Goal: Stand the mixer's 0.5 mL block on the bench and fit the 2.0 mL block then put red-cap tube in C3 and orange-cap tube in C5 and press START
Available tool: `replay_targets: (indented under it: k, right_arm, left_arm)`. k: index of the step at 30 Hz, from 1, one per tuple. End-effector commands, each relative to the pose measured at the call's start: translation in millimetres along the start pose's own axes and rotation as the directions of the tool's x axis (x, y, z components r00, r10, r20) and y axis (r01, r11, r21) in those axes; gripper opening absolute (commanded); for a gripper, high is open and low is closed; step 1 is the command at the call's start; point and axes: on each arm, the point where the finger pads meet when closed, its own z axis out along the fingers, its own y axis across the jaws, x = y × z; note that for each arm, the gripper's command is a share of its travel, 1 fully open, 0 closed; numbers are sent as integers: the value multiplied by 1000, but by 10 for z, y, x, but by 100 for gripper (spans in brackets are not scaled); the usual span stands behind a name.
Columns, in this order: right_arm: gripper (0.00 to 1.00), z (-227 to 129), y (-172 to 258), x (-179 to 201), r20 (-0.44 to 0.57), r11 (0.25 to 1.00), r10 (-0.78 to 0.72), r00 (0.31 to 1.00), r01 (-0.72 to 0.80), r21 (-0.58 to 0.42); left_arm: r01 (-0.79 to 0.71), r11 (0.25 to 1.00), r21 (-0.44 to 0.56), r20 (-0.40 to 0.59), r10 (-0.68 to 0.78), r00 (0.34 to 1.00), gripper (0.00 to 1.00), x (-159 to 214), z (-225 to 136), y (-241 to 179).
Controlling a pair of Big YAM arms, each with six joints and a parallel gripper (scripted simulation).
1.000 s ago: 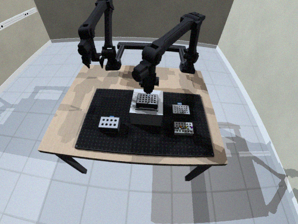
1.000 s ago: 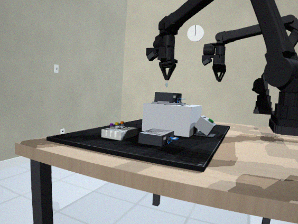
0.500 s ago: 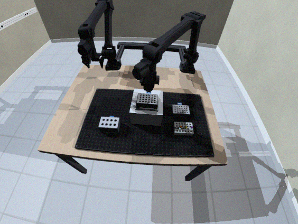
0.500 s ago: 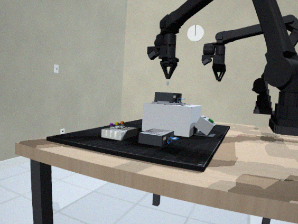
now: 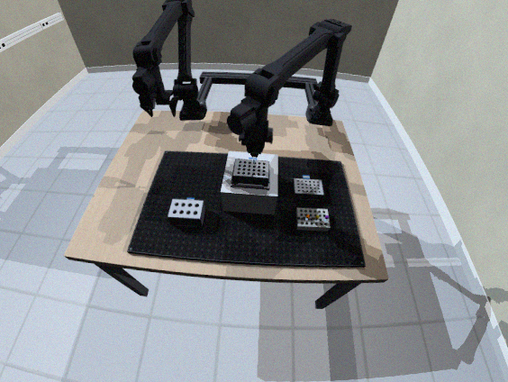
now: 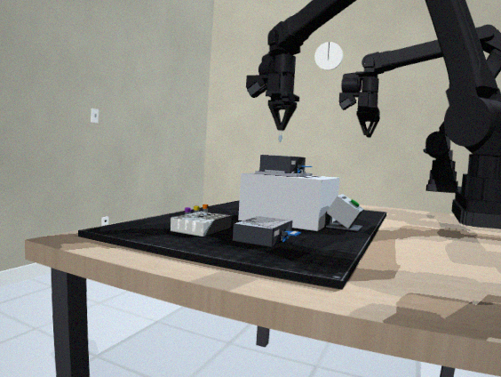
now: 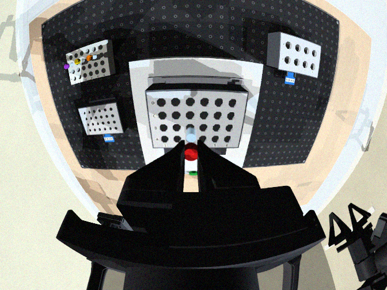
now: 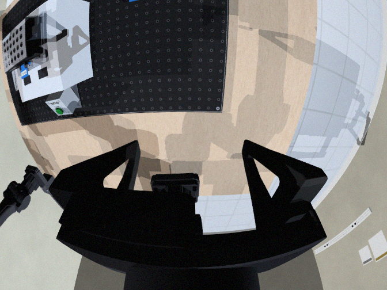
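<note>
Top view, mat: one black perforated rectangle [image 5: 149, 234] [image 6: 178, 255] [image 7: 193, 37] [image 8: 156, 62].
Mixer: one white box [image 5: 249, 204] [image 6: 284, 200] [image 7: 253, 93] [image 8: 78, 65].
Left gripper [image 5: 255, 153] [image 6: 281, 129] [image 7: 190, 145]: clamped on the red-capped tube.
Right gripper [image 5: 162, 113] [image 6: 369, 134] [image 7: 340, 209] [image 8: 191, 143]: fingers wide apart.
Blocks: three; 24-bore grey block [image 5: 250, 179] [image 6: 275, 164] [image 7: 197, 108] on the mixer, eight-bore silver block [image 5: 186, 208] [image 7: 301, 53] and small-bore silver block [image 5: 308, 194] [image 6: 255, 236] [image 7: 103, 114] on the mat.
Rack: one pale rectangle [image 5: 312, 228] [image 6: 191, 225] [image 7: 110, 62].
Red-capped clear tube: one [image 6: 280, 138] [image 7: 190, 152], long axis roughly vertical, cap up, above the mixer's block.

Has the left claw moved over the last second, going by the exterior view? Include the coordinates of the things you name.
Yes, the left claw [image 5: 255, 155] [image 6: 281, 129] [image 7: 190, 145] has risen slightly, holding the red-capped tube [image 6: 280, 138] [image 7: 191, 152] a little higher above the mixer [image 5: 249, 203] [image 6: 284, 197] [image 7: 137, 93] [image 8: 37, 88].
</note>
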Motion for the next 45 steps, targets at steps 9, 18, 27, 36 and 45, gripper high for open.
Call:
replay_targets:
  k: [9,18,27,36,45]
  right_arm:
    - [100,-133,-13,-134,49,1000,3,999,-4,4]
    - [100,-232,-25,-210,74,1000,5,997,-5,6]
    - [100,-269,-30,-235,82,1000,5,997,-6,7]
    - [100,-297,-34,-254,89,1000,6,996,-6,7]
    - [100,-304,-35,-256,90,1000,6,996,-7,7]
  left_arm:
    - [-14,1000,-18,-16,14,1000,9,-53,223,-6]
    - [-4,1000,4,15,4,1000,9,-125,-63,14]
    - [-1,999,41,66,-2,998,9,-162,-265,-119]
    - [-21,1000,-1,8,21,1000,9,-46,44,-81]
    - [-11,999,-33,-41,9,999,9,2,308,64]
